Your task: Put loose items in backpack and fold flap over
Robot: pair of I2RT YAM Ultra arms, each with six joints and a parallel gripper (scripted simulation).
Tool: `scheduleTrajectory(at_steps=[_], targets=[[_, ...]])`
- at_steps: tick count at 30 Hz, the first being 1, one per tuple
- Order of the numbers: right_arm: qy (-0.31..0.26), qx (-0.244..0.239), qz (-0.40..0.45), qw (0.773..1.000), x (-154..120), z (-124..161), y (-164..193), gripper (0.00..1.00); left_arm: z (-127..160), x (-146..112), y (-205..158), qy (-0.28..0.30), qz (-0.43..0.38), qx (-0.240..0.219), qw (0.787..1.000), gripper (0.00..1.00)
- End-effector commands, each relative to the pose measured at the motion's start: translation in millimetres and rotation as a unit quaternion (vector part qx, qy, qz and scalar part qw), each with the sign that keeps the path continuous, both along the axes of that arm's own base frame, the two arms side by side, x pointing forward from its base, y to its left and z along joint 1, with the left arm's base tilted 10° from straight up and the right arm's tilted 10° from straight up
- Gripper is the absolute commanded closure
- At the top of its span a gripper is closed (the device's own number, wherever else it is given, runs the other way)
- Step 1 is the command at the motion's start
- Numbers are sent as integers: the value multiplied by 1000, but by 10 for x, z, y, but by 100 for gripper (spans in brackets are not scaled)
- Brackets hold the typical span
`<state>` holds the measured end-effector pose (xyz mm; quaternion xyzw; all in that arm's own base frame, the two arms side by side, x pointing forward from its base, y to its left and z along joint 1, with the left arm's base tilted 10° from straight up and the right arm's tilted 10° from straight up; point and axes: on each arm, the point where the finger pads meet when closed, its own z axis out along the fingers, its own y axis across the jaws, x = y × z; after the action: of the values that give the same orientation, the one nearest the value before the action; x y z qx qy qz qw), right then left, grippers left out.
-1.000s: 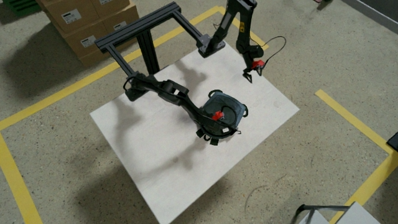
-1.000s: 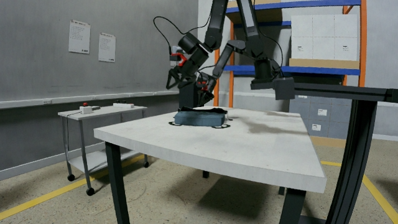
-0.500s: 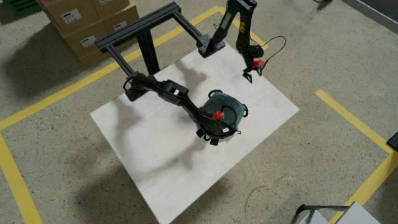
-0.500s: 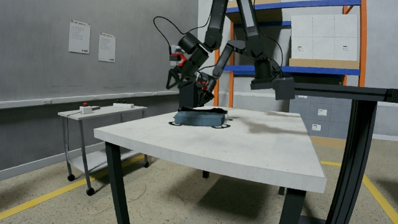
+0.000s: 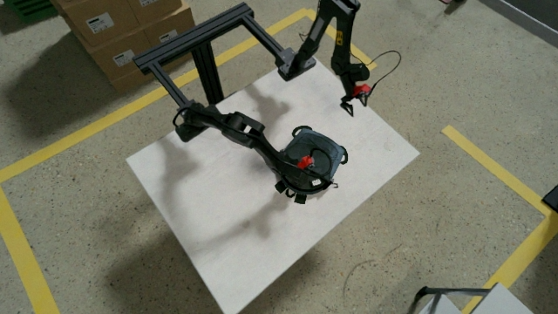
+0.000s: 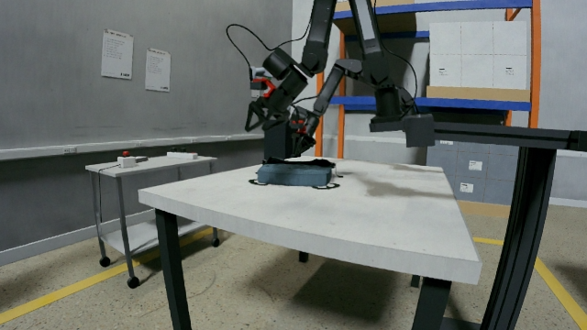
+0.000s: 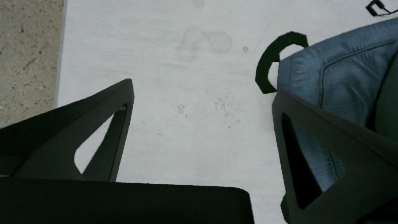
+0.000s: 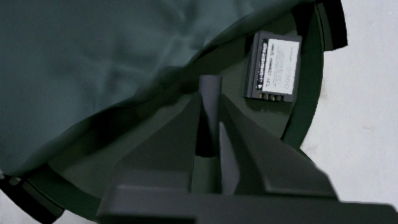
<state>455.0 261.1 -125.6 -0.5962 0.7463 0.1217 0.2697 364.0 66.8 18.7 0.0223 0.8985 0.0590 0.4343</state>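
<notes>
Left wrist view: pale, flat tabletop, showing left of and between the jaws. Left gripper, black, triangular-fingered, its jaws standing wide with nothing between them. Blue denim-like fabric backpack with dark green loops, lying beyond and behind the right-hand jaw.

Right wrist view: teal fabric flap, lying slack to the upper left of the jaws, leaving part of the dark green interior showing. Right gripper, black, its jaws standing narrow, holding a slim dark grey bar-shaped piece upright in the picture. Black rectangular battery-like block with white printed label, lying inside the backpack's rim, right of the jaws and apart from them.
</notes>
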Motion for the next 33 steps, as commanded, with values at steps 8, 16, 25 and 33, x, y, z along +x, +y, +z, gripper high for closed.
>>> scheduleTrajectory(at_steps=[8,16,25,33], targets=[[-24,16,5,1000,176,53,91,93,41,28,-8,-7,-2,2,1000,10],[-24,16,6,1000,191,-86,77,93,41,28,-8,-7,-2,2,1000,10],[-23,16,5,1000,219,-203,69,93,41,28,-8,-7,-2,2,1000,10],[-17,14,9,1000,199,-165,111,93,41,28,-8,-7,-2,2,1000,10]])
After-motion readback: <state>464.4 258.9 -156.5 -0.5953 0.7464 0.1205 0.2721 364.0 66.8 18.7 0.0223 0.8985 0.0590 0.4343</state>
